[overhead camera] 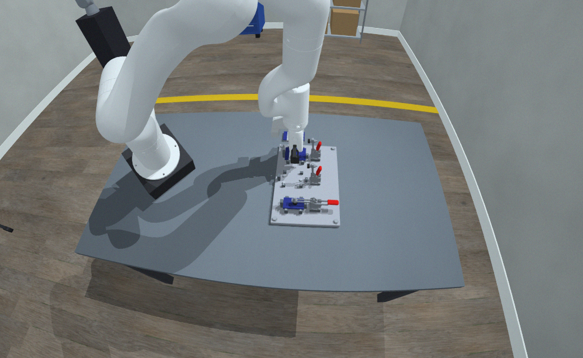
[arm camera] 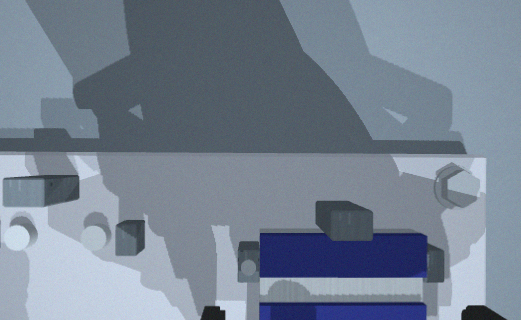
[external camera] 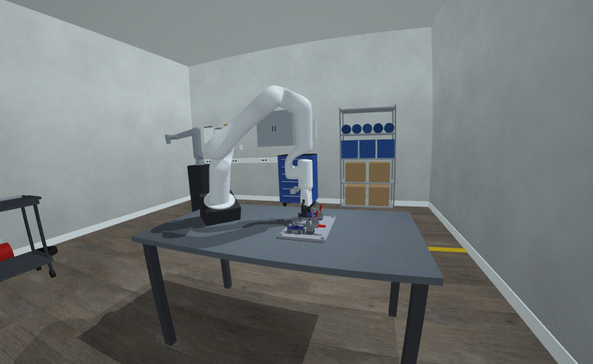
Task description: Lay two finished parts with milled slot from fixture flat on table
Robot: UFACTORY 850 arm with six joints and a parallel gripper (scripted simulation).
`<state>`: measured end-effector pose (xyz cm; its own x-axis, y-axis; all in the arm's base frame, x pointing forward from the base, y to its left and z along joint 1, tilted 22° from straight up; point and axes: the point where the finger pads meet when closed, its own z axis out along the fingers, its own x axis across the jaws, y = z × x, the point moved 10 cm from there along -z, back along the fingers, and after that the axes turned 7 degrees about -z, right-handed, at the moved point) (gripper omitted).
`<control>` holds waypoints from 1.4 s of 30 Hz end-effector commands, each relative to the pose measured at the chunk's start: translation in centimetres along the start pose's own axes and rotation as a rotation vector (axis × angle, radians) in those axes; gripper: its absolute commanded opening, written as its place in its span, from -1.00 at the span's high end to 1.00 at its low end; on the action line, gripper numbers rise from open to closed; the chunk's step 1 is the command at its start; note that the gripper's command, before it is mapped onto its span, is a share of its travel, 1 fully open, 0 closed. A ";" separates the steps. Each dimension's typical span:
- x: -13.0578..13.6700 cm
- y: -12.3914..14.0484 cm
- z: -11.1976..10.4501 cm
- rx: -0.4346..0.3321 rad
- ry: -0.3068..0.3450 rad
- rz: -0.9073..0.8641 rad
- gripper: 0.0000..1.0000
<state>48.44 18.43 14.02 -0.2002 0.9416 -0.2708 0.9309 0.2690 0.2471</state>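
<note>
The fixture plate (overhead camera: 304, 186) lies on the table and holds three stations. My gripper (overhead camera: 294, 153) is open and low over the far station, its fingertips on either side of a blue part with a milled slot (arm camera: 343, 272). In the wrist view only the fingertips show, at the bottom edge around the gripper's middle (arm camera: 346, 315). The far clamp (overhead camera: 316, 146) has its red handle raised. The middle station (overhead camera: 300, 175) is empty and its clamp handle (overhead camera: 318, 169) is raised too. The near station holds a blue part (overhead camera: 292, 203) under a clamp with its red handle (overhead camera: 332, 202) lying flat. Another blue part (overhead camera: 284, 134) lies on the table just behind the plate, partly hidden by my wrist.
Grey locating blocks and pins (arm camera: 41, 190) stand up from the plate around the stations. A hex bolt (arm camera: 457, 186) marks the plate's corner. My arm's base (overhead camera: 157, 162) sits at the table's left. A shelf rack (external camera: 367, 156) and a blue cabinet stand by the far wall.
</note>
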 end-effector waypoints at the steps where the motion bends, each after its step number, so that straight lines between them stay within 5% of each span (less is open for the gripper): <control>1: 0.0 0.1 0.1 -0.002 0.000 0.000 -1.00; 22: 0.0 0.1 0.3 -0.002 0.000 0.000 -1.00; 23: 0.0 0.1 0.3 -0.002 0.000 0.000 1.00; 42: 0.0 0.1 0.3 -0.002 0.000 0.000 1.00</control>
<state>48.56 18.37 13.68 -0.2001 0.9417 -0.2705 0.9307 0.2690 0.2479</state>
